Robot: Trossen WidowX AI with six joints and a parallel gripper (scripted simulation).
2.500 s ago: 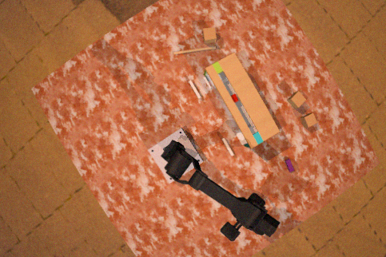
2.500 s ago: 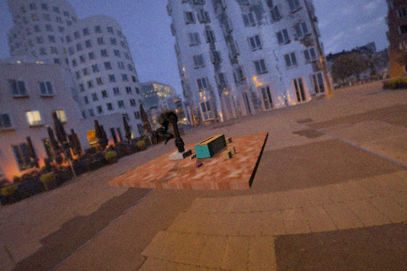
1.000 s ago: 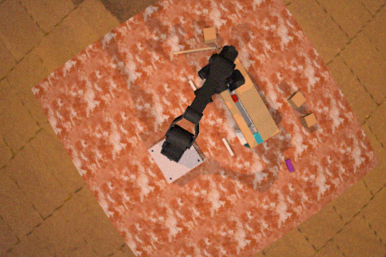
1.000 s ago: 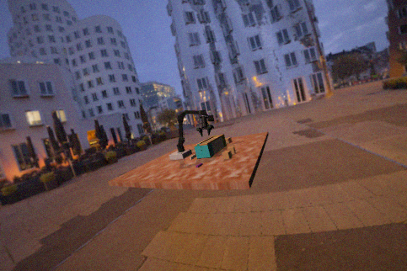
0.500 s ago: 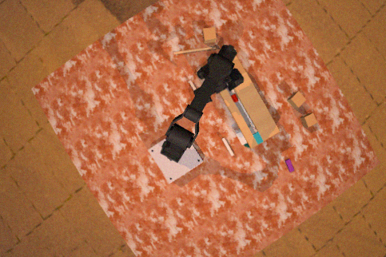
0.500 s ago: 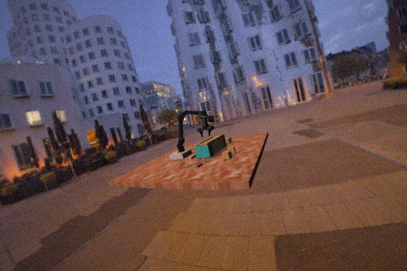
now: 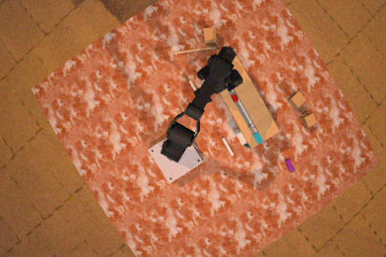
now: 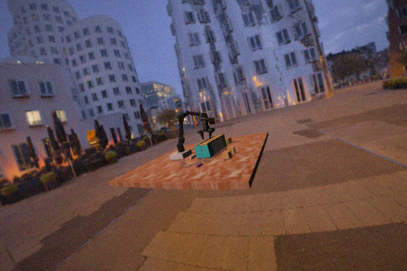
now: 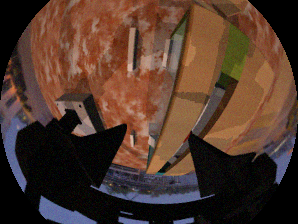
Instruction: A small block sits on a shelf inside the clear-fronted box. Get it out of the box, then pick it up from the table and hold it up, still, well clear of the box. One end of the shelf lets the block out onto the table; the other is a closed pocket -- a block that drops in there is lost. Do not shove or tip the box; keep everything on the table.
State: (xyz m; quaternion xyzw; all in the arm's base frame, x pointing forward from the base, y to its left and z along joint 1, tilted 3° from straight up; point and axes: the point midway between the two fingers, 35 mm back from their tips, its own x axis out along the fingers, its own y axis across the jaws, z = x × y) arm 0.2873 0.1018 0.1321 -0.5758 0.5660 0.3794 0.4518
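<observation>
The tan-topped box point(image 7: 260, 107) point(image 8: 216, 143) point(image 9: 194, 67) stands on the table, with a long slot along its top. A small red block point(image 7: 234, 98) shows in the slot, roughly midway along; in the wrist view only a red sliver shows beside the right fingertip. One end of the box is teal point(image 7: 258, 137) point(image 8: 203, 151); the other end is green point(image 9: 236, 52) and hidden under the arm in the top view. My gripper point(image 7: 220, 77) point(image 8: 206, 136) point(image 9: 159, 133) is open and empty, pointing down above the green-end half of the box.
A purple block point(image 7: 289, 165) point(image 8: 199, 165) lies beyond the teal end. Two wooden blocks point(image 7: 296, 100) point(image 7: 308, 120) stand right of the box. Another wooden block point(image 7: 209, 36) and a thin stick point(image 7: 195, 51) are behind it. Pale strips point(image 7: 228, 146) point(image 9: 132, 50) lie along its front.
</observation>
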